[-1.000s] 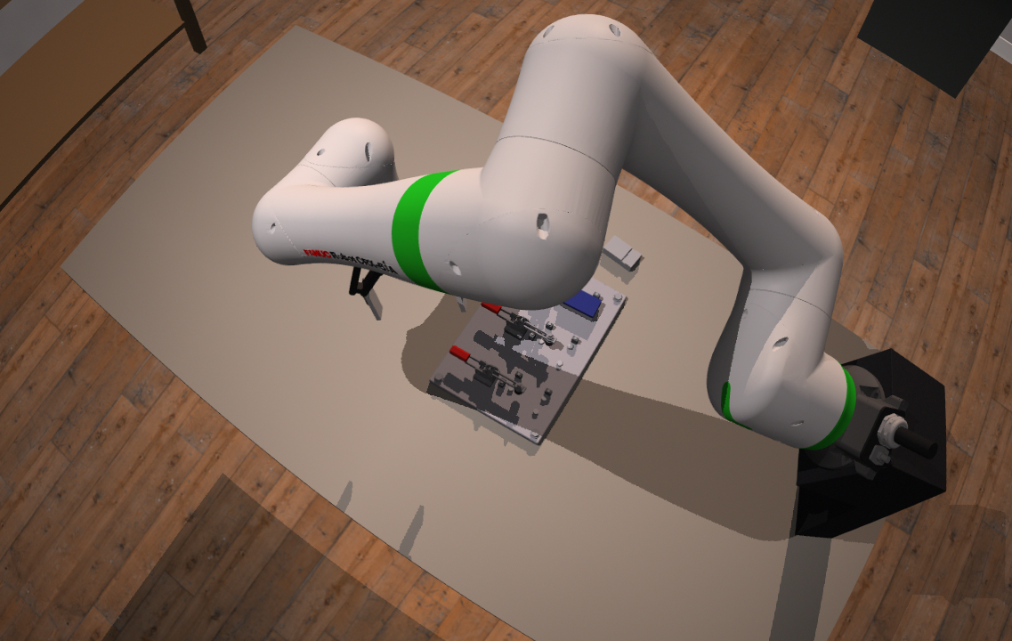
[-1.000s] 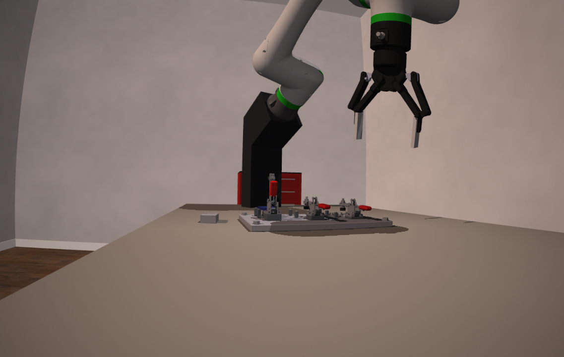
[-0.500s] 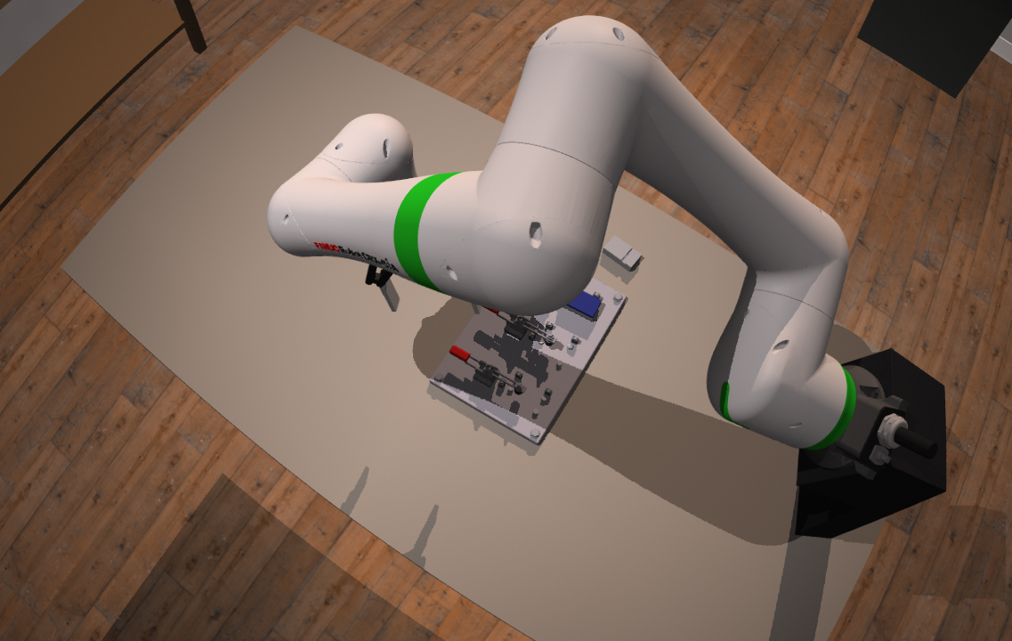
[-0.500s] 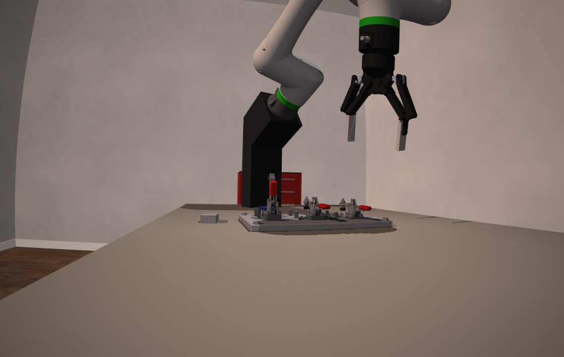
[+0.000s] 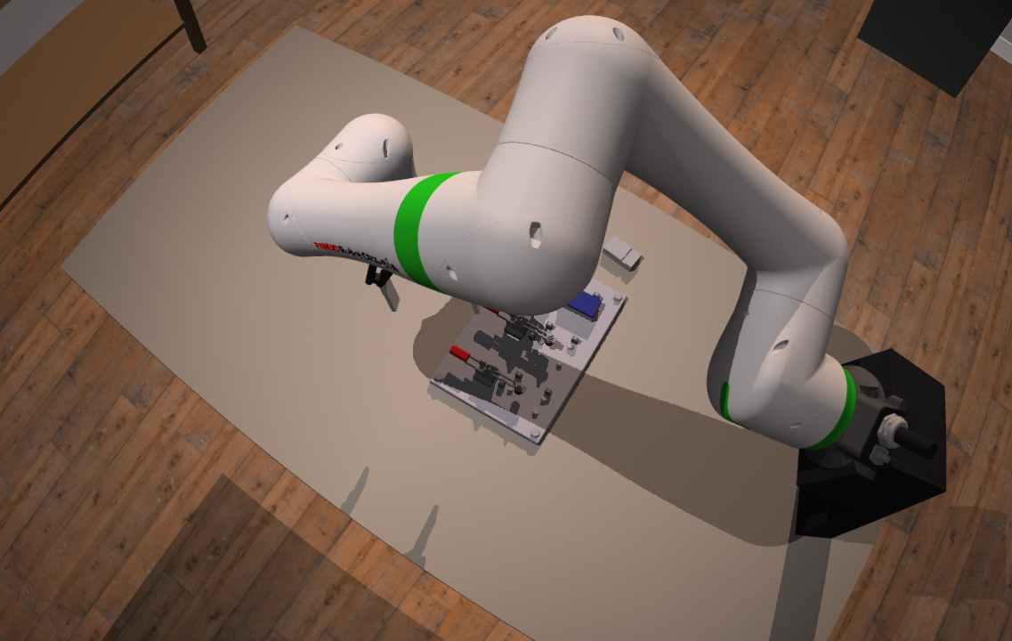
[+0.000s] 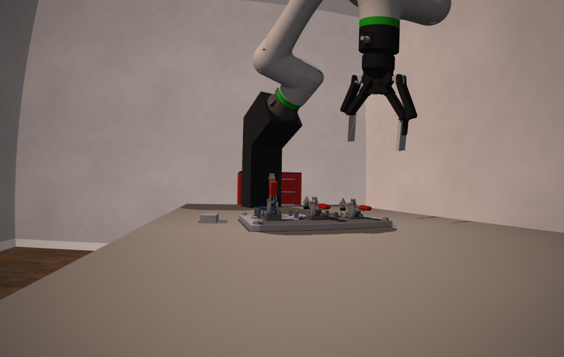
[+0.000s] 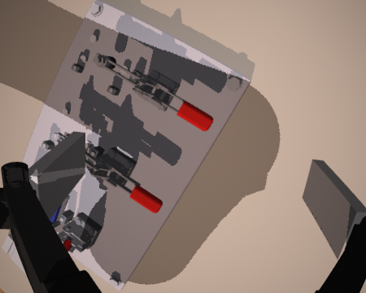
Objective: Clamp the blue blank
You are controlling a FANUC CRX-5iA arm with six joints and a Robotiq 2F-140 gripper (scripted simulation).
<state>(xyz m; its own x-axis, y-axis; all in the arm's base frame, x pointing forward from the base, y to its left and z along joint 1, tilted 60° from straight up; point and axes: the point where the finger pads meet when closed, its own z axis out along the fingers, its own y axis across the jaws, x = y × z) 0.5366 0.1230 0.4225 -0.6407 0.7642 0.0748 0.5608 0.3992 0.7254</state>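
Observation:
The blue blank (image 5: 583,303) (image 6: 266,208) lies in the end nest of the fixture plate (image 5: 485,414) (image 6: 319,225) (image 7: 126,236); only a sliver shows in the wrist view, and its exact seating cannot be told. That nest's clamp stands open, its red handle (image 6: 273,188) (image 7: 67,245) upright and its bar raised. The grey finished part (image 5: 620,253) (image 6: 209,217) lies on the table beyond that end of the plate, apart from it; its slot shows in the top view. My gripper (image 5: 434,309) (image 6: 376,145) (image 7: 198,167) is open and empty, high above the table beside the plate's handle side.
Two other nests hold no part. Their clamps have red handles, the middle one (image 6: 324,206) (image 7: 146,199) and the far one (image 5: 459,352) (image 6: 364,208) (image 7: 195,115), lying low toward the plate's edge. Bolt heads, pins and pads stand up from the plate. The arm passes over the plate.

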